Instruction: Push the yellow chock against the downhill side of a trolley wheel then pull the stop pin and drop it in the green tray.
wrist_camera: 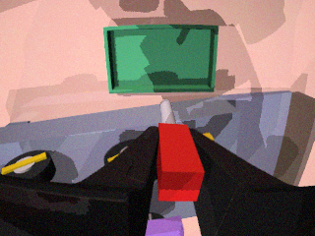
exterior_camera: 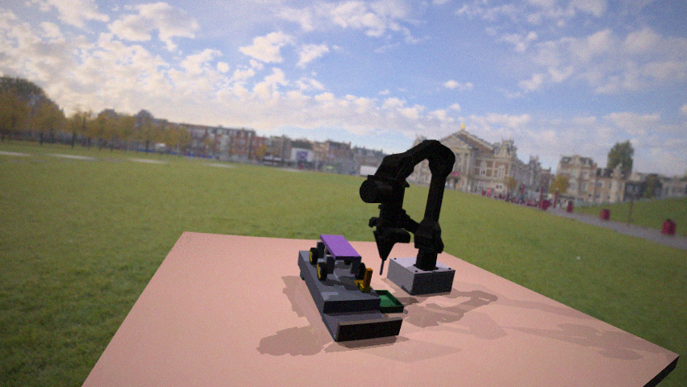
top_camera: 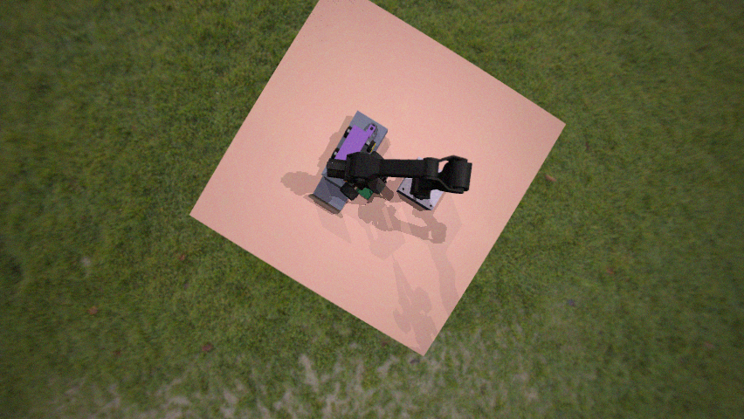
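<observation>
My gripper (wrist_camera: 170, 135) (exterior_camera: 381, 258) is shut on the red-headed stop pin (wrist_camera: 179, 167). The pin's grey shaft (wrist_camera: 167, 111) (exterior_camera: 381, 268) points down, clear of the ramp. The green tray (wrist_camera: 162, 89) (exterior_camera: 401, 308) lies on the table beside the ramp; I see nothing inside it. The trolley with the purple top (exterior_camera: 339, 247) (top_camera: 354, 141) stands on the grey ramp (exterior_camera: 336, 305) (top_camera: 327, 192). The yellow chock with its orange handle (exterior_camera: 368, 277) stands at the downhill wheel on the tray side; whether it touches the wheel I cannot tell.
The arm's grey base block (exterior_camera: 422, 280) (top_camera: 434, 202) stands beyond the tray. The ramp's lower end has a raised dark end face (exterior_camera: 370, 330). In the overhead view the arm hides part of the ramp, the chock and part of the tray.
</observation>
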You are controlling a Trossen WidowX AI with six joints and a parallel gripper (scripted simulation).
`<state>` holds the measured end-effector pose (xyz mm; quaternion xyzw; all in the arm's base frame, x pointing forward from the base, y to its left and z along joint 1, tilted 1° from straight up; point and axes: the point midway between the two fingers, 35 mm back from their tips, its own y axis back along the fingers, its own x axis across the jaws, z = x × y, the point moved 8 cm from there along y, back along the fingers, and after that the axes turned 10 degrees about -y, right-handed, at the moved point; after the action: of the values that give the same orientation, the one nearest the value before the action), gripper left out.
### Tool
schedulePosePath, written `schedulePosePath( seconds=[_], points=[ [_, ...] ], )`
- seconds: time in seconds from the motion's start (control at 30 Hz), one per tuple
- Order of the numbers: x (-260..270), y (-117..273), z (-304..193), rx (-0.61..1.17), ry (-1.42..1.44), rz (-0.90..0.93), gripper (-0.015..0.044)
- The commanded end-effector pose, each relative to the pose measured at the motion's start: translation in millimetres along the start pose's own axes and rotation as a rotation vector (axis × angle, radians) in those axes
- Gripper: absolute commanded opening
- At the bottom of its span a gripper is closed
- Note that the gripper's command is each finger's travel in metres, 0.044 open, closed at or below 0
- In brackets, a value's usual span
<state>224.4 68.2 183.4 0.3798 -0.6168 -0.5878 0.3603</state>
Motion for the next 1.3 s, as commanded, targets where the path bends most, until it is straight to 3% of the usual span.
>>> schedulePosePath(
  seconds=[0.0, 0.67, 0.9, 1.27],
  points=[
    [2.1, -0.6, 0.8, -0.006, 0.061, -0.013, 0.0],
    [8.1, -23.6, 20.8, -0.009, 0.099, 0.009, 0.0],
    [2.8, -45.3, 21.3, 0.023, 0.1, 0.142, 0.0],
    [17.4, -78.5, 16.9, 0.026, 0.101, 0.152, 0.0]
  ],
)
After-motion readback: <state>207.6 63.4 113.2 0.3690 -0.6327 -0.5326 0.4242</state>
